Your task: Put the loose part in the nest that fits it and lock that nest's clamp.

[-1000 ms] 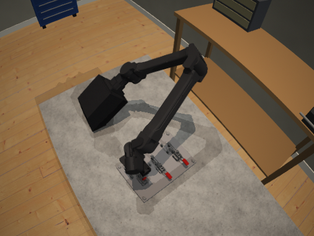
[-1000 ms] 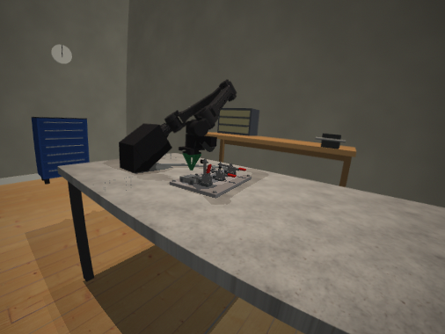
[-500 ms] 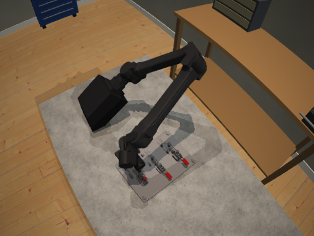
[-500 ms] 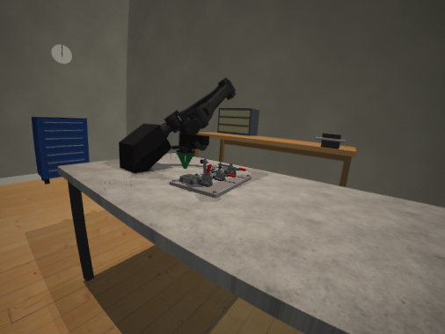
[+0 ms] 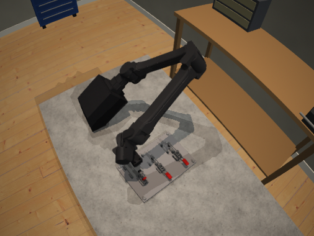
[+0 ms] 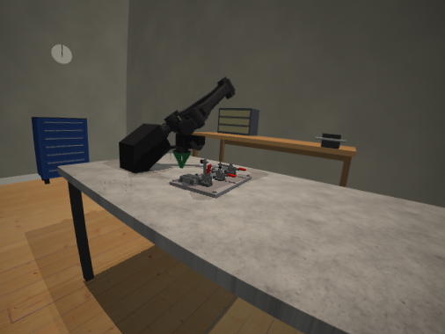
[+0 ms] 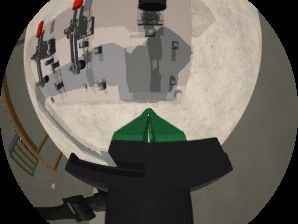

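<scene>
Loose part (image 5: 131,171) (image 6: 189,178) (image 7: 142,70) appears to lie in the nest at the side of the fixture (image 5: 150,187) (image 6: 215,193) (image 7: 112,25) nearest the long front edge of the bench (image 5: 217,202) (image 6: 308,228) (image 7: 225,50). Contact with the pads and stop block cannot be confirmed.

The gripper (image 5: 136,159) (image 6: 181,167) (image 7: 148,112) is pressed together, pinching nothing, and hangs above the bench beside the fixture, on the side toward the arm's end of the bench. The clamp bar (image 5: 140,172) (image 6: 204,166) (image 7: 152,5) of that nest stands raised; its red handle (image 5: 144,178) (image 6: 208,169) also stands up. Clamping therefore remains to be done.

Step in hand, as judged: seat check, then lock.

1. Verify that the part is flat and square. If a gap shows, nudge it low on its end face with the closed tips, toward the stop block.
2. Lift clear of the raised bar before crossing to the handle.
3. Place the closed tips high on the handle for leverage. Push outward and down, away from the arm's end of the bench, following the handle's arc.
4. Maintain force through the stiffest point, until the stop.

Caution: a straight push may slip off the handle. An unseated part may tilt under the bar.
</scene>
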Controlling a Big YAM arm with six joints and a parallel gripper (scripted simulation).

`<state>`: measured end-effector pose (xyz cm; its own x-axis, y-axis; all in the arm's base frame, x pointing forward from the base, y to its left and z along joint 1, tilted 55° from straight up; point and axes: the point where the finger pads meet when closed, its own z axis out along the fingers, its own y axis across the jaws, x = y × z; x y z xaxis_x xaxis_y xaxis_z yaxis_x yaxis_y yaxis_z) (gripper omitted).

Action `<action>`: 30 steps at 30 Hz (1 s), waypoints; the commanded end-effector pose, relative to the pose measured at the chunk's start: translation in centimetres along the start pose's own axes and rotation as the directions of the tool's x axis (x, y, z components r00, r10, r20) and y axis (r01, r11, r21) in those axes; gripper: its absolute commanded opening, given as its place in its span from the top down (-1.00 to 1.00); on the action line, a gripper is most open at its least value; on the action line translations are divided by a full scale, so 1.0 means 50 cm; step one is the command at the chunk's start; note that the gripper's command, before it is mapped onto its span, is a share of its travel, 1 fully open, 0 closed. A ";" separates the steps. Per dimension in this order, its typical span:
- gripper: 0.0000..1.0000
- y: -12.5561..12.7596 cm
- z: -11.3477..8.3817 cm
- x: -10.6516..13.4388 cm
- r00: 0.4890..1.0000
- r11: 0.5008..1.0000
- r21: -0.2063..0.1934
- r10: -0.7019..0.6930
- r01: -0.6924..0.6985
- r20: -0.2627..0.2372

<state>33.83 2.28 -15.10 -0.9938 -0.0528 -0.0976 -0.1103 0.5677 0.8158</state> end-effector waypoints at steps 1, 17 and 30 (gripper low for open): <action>1.00 0.000 -0.001 0.001 1.000 1.000 0.008 -0.025 0.025 0.007; 1.00 0.002 0.074 0.013 1.000 1.000 -0.005 0.003 -0.003 -0.014; 1.00 0.004 0.065 0.000 1.000 1.000 0.003 0.001 -0.001 0.006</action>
<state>33.85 5.10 -17.16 -0.9925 -0.0596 -0.1063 -0.1212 0.5691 0.8132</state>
